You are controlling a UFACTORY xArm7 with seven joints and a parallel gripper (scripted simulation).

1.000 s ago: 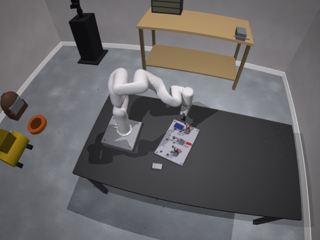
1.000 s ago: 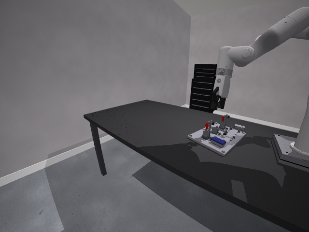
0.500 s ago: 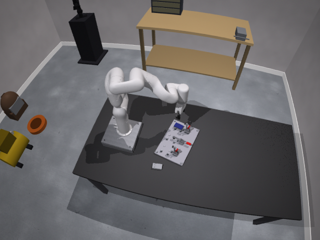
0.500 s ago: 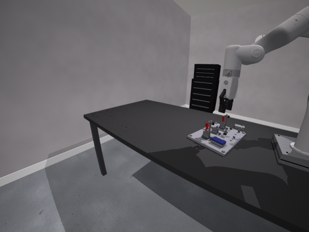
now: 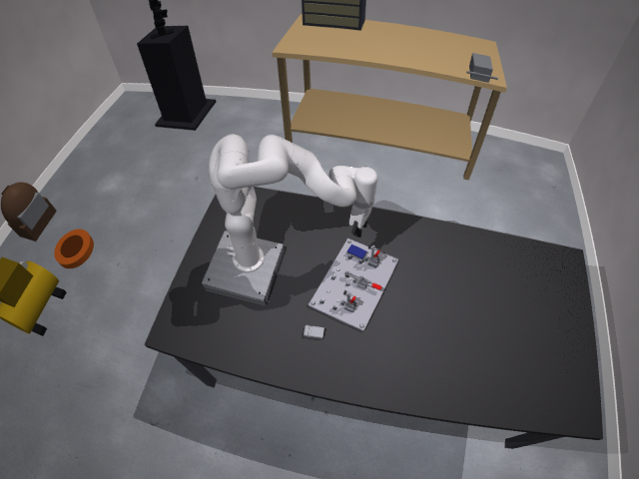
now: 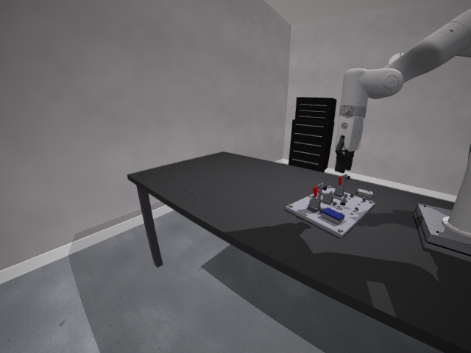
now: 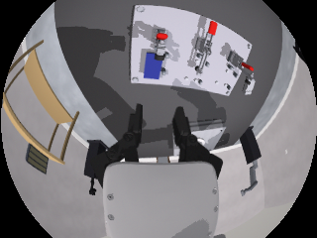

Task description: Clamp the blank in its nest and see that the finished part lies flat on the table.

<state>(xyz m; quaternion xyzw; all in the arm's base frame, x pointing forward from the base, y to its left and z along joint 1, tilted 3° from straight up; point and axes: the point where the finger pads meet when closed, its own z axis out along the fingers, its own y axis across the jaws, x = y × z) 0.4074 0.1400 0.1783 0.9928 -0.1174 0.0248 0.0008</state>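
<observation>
1. Gripper (image 5: 357, 230) (image 6: 344, 162) (image 7: 158, 112) held above fixture plate (image 5: 329, 303) (image 6: 300, 208) (image 7: 188, 12) — released, fingers part-open.
2. Blue blank (image 5: 356, 250) (image 6: 333, 214) (image 7: 153, 65) seated on plate, beside an upright-armed toggle clamp (image 5: 373, 258) (image 6: 314, 203) (image 7: 160, 48).
3. Finished part (image 5: 314, 331) (image 6: 365, 193) (image 7: 249, 85) laid on surface (image 5: 438, 329) (image 6: 228, 197) (image 7: 99, 50) — off plate.

The gripper (image 5: 357, 230) (image 6: 344, 166) (image 7: 158, 112) now hangs closer to the robot's base plate (image 5: 272, 259) (image 6: 427, 223) (image 7: 214, 136) than it did a second ago
</observation>
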